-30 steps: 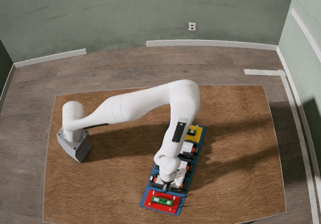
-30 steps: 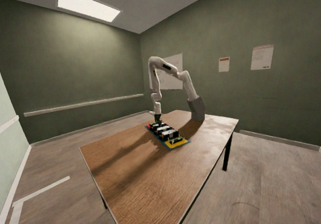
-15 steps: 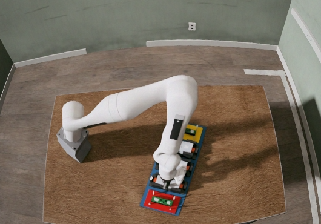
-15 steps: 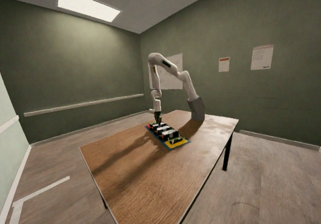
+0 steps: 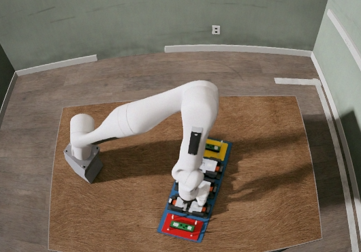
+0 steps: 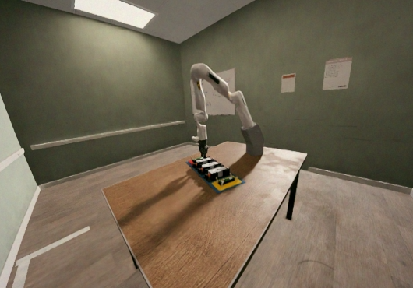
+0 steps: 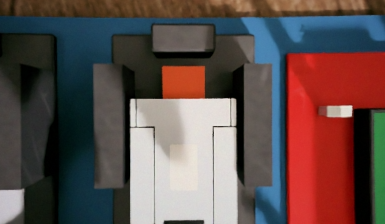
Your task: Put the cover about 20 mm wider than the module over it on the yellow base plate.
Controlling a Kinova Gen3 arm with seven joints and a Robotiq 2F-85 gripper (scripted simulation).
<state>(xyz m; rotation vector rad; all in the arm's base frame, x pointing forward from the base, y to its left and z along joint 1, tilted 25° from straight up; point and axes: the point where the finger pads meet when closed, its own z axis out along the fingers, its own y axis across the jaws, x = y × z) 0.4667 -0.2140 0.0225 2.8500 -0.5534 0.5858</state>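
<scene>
One blue board: two end plates, three holders, three covers, two modules. Yellow plate lies past two holders from the gripper. Red-end cover sits in its holder below the tool, long axis crosswise. Fingers part-closed; can't tell if they're pinching it.

Top and exterior share the table; wrist looks down close.

Arm bent at elbow, hand ptg approx. str. down, grip unclr.
</scene>
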